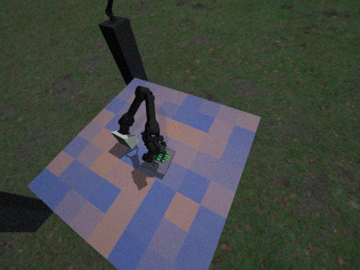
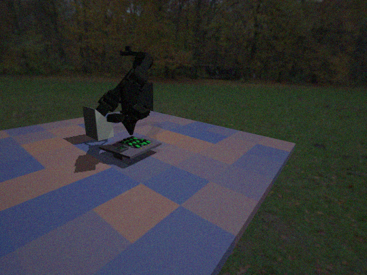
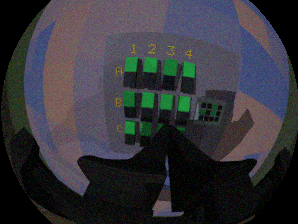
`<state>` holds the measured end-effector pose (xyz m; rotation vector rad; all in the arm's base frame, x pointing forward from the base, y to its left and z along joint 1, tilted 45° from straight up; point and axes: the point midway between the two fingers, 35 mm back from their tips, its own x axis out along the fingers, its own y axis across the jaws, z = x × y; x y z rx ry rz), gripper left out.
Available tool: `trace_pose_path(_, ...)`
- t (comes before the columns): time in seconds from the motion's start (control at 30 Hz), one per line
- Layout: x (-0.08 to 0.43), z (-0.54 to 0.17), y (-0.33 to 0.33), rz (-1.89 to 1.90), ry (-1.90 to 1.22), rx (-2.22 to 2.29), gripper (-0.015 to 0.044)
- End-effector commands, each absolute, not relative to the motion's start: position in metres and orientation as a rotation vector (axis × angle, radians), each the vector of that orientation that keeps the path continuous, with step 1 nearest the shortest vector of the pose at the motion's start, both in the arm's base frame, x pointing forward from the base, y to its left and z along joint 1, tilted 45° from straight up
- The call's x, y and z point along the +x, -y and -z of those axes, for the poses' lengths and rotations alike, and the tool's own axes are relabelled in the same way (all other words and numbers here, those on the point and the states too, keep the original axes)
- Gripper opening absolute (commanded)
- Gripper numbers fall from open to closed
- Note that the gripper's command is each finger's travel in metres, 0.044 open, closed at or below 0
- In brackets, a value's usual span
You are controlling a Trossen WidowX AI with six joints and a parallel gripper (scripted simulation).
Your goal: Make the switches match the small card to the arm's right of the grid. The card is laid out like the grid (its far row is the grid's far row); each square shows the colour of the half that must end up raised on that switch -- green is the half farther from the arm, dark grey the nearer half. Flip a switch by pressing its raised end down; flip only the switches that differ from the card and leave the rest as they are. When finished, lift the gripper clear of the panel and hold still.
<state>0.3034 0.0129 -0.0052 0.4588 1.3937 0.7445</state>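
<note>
The switch panel (image 1: 167, 167) (image 2: 129, 153) (image 3: 220, 65) carries rows A to C and columns 1 to 4. In the wrist view, each visible switch has a green far half and a dark near half. Switches A3 (image 3: 170, 67), B1 (image 3: 129, 98) and C2 (image 3: 145, 129) look duller green than A1 (image 3: 131, 64), A2 (image 3: 150, 65) and A4 (image 3: 188, 70). Exact tilts are hard to tell. The card (image 3: 210, 112) lies right of row B, its squares mostly too small to read. My gripper (image 2: 131, 133) (image 3: 167, 128) is shut and empty, above the panel, its fingertips hiding parts of C3 and C4.
A pale wedge-shaped block (image 1: 127, 139) (image 2: 103, 127) stands beside the panel, near the arm. A dark post (image 1: 122, 47) rises behind the table edge. Shadows lie on the patchwork table top (image 1: 187, 209) (image 2: 139, 210) beside the panel.
</note>
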Motion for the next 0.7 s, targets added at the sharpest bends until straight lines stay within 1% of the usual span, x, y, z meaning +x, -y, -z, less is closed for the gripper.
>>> trace_pose_path(0.0,0.301,0.012,-0.021,-0.746,-1.399,0.468,0.0)
trace_pose_path(0.67,0.3,0.023,-0.032,-0.747,-1.399,0.469,0.0)
